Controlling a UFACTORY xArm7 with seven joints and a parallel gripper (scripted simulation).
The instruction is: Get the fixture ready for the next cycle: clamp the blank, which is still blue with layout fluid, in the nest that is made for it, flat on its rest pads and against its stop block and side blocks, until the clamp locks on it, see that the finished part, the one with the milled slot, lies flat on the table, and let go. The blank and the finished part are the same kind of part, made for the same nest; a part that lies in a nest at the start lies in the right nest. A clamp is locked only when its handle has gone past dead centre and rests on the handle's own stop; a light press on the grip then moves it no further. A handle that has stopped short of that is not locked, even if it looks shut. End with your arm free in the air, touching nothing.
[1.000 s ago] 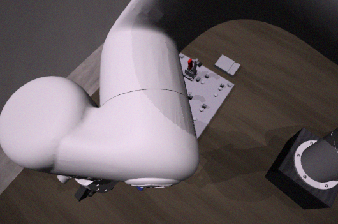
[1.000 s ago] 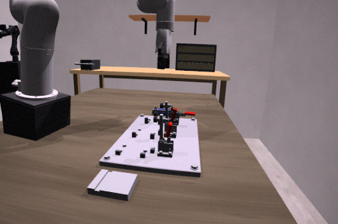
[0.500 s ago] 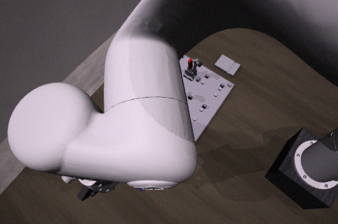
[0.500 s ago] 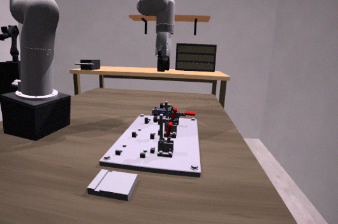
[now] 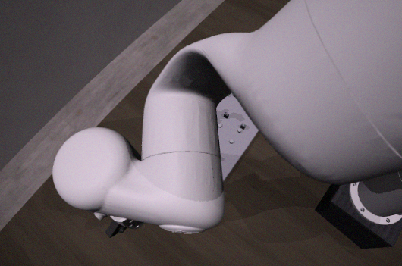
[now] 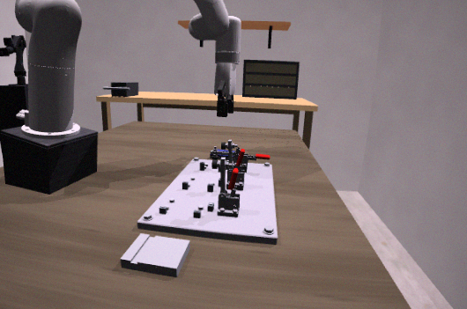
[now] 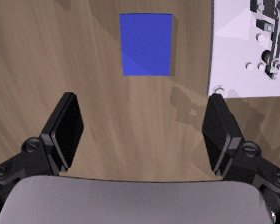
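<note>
The blue blank (image 7: 146,45) (image 6: 221,156) lies flat on the table beyond the far end of the fixture plate (image 7: 231,62) (image 6: 257,205) (image 5: 232,158). My gripper (image 7: 142,110) (image 6: 226,109) is open and empty, high above the table; the blank is ahead of the fingers in the wrist view. The finished part (image 6: 160,254), with its milled slot, lies flat on the table by the plate's near end. The near clamp's red handle (image 6: 233,179) and the middle clamp's red handle (image 6: 240,158) stand up, their arms raised. The far red handle (image 6: 263,157) lies roughly level; whether it is locked cannot be told.
Small stop blocks (image 6: 185,186) and rest pads (image 6: 172,201) stand on the plate, with bolts at its corners. The robot's black base block (image 6: 48,161) (image 5: 353,218) stands beside the table area. A rear bench (image 6: 198,99) is behind. The arm hides most of the plate in the top view.
</note>
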